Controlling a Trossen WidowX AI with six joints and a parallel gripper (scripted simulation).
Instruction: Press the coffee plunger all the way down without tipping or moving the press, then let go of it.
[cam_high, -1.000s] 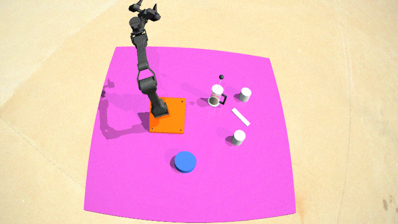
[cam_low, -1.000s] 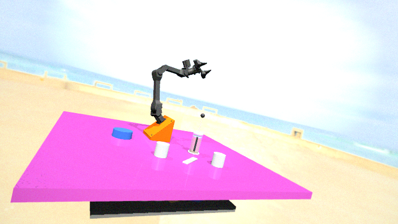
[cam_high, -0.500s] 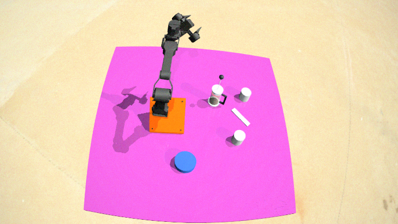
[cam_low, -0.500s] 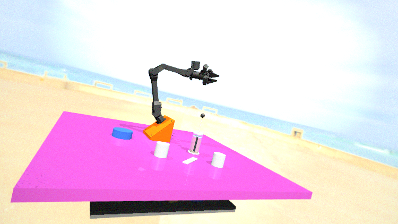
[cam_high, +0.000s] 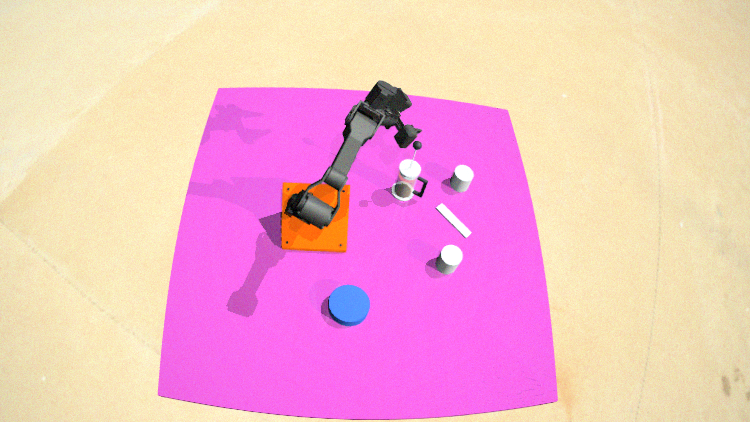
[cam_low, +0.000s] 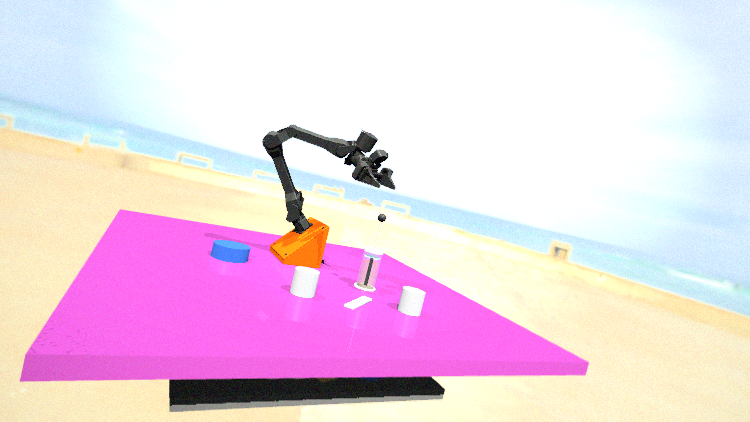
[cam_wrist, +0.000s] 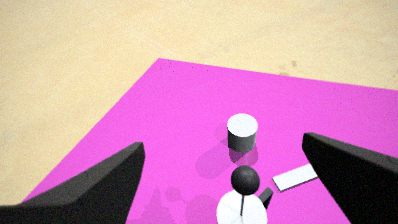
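From my station, starting at the left of the top view, I have pale, grainy sand (cam_high: 78, 183) (cam_low: 68, 194) (cam_wrist: 60, 90) running up to a flat magenta table (cam_high: 419, 356) (cam_low: 209, 325) (cam_wrist: 190, 95). The exterior view gives its top a soft sheen with faint reflections, a thick straight edge and a black slab (cam_low: 304, 391) underneath; behind are a blue-green sea, low pale frames on the sand and a washed-out sky. My orange base (cam_high: 335, 236) (cam_low: 309, 254) is a smooth wedge with small dark holes at its corners, and the matte charcoal arm (cam_high: 348, 149) (cam_low: 281, 167) rises from it. Next comes a blue disc (cam_high: 348, 304) (cam_low: 230, 251), squat and plain. Farther right, my gripper (cam_high: 411, 118) (cam_low: 386, 186) (cam_wrist: 222, 144) hangs above the table, fingers spread wide with nothing between them. The coffee press (cam_high: 407, 175) (cam_low: 361, 270) (cam_wrist: 237, 210) stands upright on the table, a see-through pinkish cylinder with a white lid and foot and an angular black handle (cam_high: 423, 187) (cam_low: 369, 270) (cam_wrist: 268, 196). Its round black plunger knob (cam_high: 417, 145) (cam_low: 381, 217) (cam_wrist: 245, 180) sits high on a thin rod, below my fingers and apart from them. Rightmost are a white cylinder (cam_high: 450, 259) (cam_low: 305, 282), a flat white bar (cam_high: 453, 220) (cam_low: 358, 302) (cam_wrist: 296, 177), and a second white cylinder (cam_high: 462, 178) (cam_low: 411, 300) (cam_wrist: 242, 132), all smooth-sided.
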